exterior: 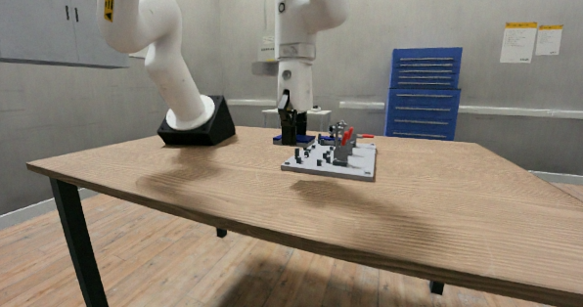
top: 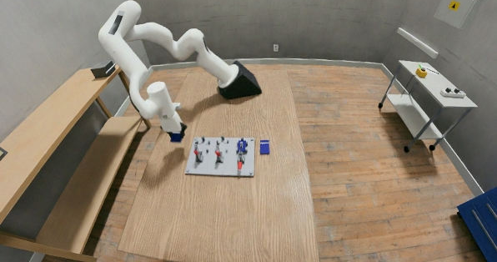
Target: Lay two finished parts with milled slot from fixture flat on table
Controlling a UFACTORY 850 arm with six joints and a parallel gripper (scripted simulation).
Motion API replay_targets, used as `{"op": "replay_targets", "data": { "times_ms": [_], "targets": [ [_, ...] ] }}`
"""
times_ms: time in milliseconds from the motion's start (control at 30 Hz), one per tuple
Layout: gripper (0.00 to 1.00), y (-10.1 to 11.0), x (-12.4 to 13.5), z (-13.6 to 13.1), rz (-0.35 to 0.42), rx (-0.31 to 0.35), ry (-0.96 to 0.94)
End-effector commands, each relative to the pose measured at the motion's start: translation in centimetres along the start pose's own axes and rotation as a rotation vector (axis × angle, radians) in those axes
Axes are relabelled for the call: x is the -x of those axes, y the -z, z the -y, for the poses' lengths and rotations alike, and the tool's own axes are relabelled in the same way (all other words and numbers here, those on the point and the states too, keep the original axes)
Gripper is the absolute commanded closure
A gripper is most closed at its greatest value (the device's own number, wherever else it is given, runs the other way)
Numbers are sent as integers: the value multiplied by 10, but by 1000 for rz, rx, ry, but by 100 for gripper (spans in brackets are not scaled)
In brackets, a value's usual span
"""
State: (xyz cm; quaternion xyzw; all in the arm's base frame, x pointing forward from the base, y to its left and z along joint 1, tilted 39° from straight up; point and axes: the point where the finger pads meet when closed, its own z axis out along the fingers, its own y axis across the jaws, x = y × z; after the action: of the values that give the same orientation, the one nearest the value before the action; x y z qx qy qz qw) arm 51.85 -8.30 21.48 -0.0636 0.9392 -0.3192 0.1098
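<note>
The pincer (top: 177, 138) grips a blue part (top: 176, 138) above the desk (top: 233, 215), left of the fixture (top: 220, 171). Another part (top: 264, 147) lies flat right of it; the blank (top: 241, 145) sits in the fixture.

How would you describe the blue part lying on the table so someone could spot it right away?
Find the grey fixture plate on the wooden table. Beside its edge farthest from the gripper lies a small blue part, flat, unclamped and alone on the wood.
</note>
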Motion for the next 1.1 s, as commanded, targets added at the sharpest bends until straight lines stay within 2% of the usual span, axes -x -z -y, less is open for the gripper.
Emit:
{"op": "replay_targets", "data": {
  "times_ms": [0,700,1067],
  "targets": [
    [100,1,1,1,2,0,-1],
    [100,0,1,1,2,0,-1],
    [100,-7,1,1,2,0,-1]
  ]
}}
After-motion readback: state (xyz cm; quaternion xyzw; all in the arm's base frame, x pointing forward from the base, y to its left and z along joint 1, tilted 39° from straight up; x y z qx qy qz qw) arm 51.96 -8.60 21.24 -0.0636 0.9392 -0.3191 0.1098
